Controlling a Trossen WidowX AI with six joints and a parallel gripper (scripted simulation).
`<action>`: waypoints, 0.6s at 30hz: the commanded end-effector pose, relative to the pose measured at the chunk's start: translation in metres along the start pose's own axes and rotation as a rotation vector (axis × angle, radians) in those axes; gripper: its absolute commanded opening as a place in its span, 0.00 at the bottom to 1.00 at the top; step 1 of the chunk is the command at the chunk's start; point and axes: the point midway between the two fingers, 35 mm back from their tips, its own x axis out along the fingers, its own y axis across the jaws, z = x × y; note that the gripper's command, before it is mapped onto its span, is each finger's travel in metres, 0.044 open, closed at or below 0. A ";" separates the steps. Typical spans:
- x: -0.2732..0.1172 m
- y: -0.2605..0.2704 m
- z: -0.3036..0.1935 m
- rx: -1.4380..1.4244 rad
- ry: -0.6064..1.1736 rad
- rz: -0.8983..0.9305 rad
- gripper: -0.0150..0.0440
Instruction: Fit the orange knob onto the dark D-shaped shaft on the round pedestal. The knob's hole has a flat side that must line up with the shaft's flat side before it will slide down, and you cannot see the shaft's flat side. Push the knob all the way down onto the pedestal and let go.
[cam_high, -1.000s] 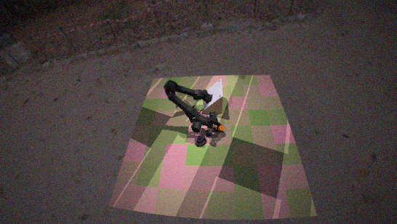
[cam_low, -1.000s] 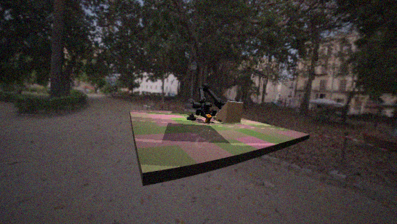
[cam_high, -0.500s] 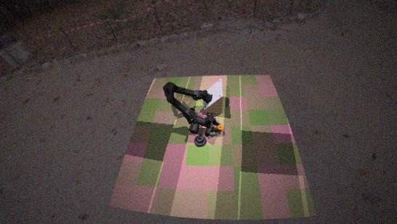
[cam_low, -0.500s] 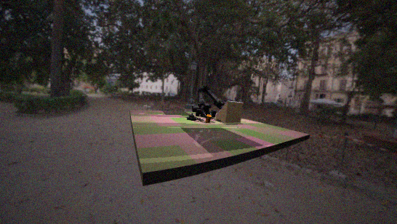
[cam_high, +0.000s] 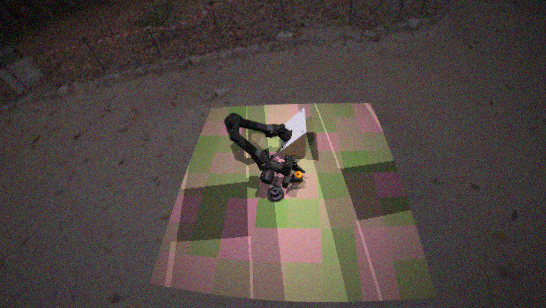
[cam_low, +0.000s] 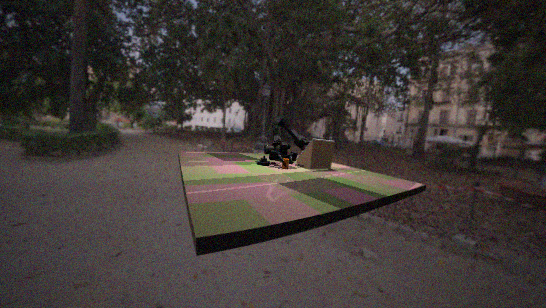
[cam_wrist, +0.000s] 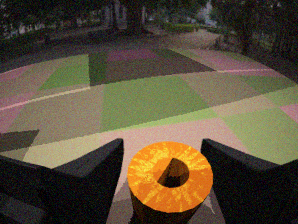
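Right now, the jaws are apart, with one of the two black fingers on each side of the orange knob (cam_high: 298, 174) (cam_low: 285, 163) (cam_wrist: 170, 180). In the wrist view, a bit of space shows between the knob and each finger, so they do not pinch it. The knob stands up straight on the tabletop (cam_high: 300, 245) (cam_low: 225, 215) (cam_wrist: 150, 100), near the round pedestal (cam_high: 275, 194) (cam_low: 262, 161) but apart from it. The knob's hole faces up. It is shaped like a D, and its flat side runs on a slant, on the left in the wrist view. The knob is not on the pedestal's shaft.

In the top view, the knob is up and to the right of the pedestal. The pedestal is dark, with a smaller raised part in its middle. The shaft's flat side is too small to make out.

The black arm (cam_high: 255, 125) (cam_low: 293, 135) bends high above the tabletop, up from the pedestal in the top view. A big slanted block (cam_high: 295, 129) (cam_low: 317, 154) stands farther from the pedestal than the knob does. Its face looks white from the top and tan from the outside. Pink, green and tan patches cover the tabletop around the pedestal.
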 end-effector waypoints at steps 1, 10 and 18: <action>0.000 0.000 0.000 -0.002 -0.003 -0.001 0.69; 0.000 0.000 0.000 -0.002 -0.003 -0.001 0.69; 0.000 0.000 0.000 -0.002 -0.003 -0.001 1.00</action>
